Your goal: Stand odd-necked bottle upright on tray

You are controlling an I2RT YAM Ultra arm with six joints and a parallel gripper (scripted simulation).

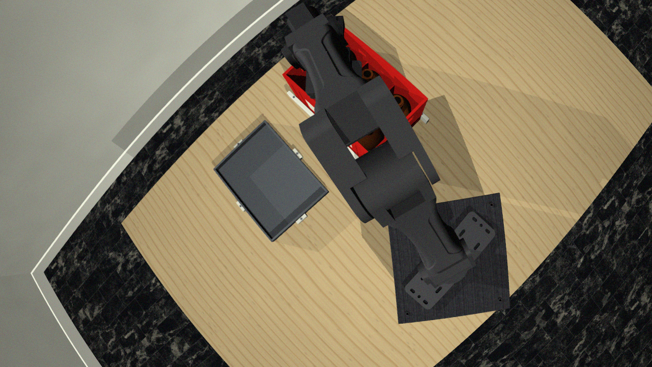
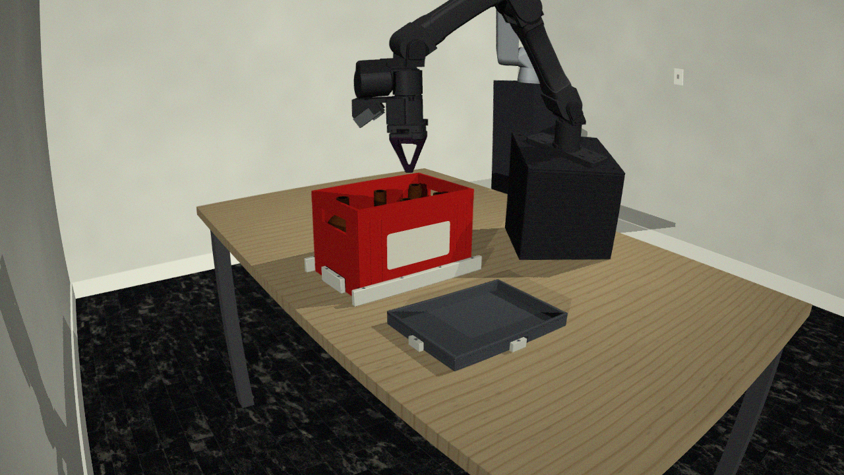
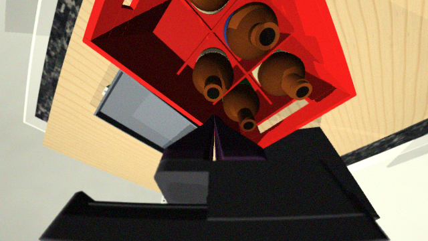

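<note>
Tray: dark grey, shallow [image 1: 273, 178] [image 2: 478, 316] [image 3: 144, 114]; lies flat on the table [image 1: 182, 255] [image 2: 661, 330] [image 3: 70, 124], beside the crate and apart from it. It bears no bottle.
Tray blocks: small white pieces, including one block [image 1: 300, 218] [image 2: 517, 344], at the tray's sides.
Crate strip: long, white [image 1: 298, 102] [image 2: 416, 280]; runs along the crate's labelled side.
Crate: red, open-topped [image 1: 387, 66] [image 2: 368, 248] [image 3: 338, 67]; upright on the table.
Bottles: five, brown, all in the crate. Wrist view: bottle beside the green patch [image 3: 241, 104]; bottle toward the tray-side wall [image 3: 212, 75]; bottle near the end wall [image 3: 281, 75]; bottle with a blue edge [image 3: 251, 33]; bottle cut by the picture edge [image 3: 210, 5].
Target bottle: one of these five, in the crate. Which neck differs cannot be determined.
Gripper: [image 2: 409, 171] [image 3: 214, 115] fully closed, nothing held; points down, tips above the crate and clear of the bottles.
Arm: black [image 1: 391, 182] [image 2: 548, 56]; arches from its base to a position over the crate.
Arm base: black block [image 1: 490, 283] [image 2: 563, 218]; on the table.
Rear unit: light-coloured device [image 2: 507, 41] on a black pedestal [image 2: 507, 130], behind the arm.
Wall: pale [image 2: 206, 88]; carries a small plate [image 2: 678, 76].
</note>
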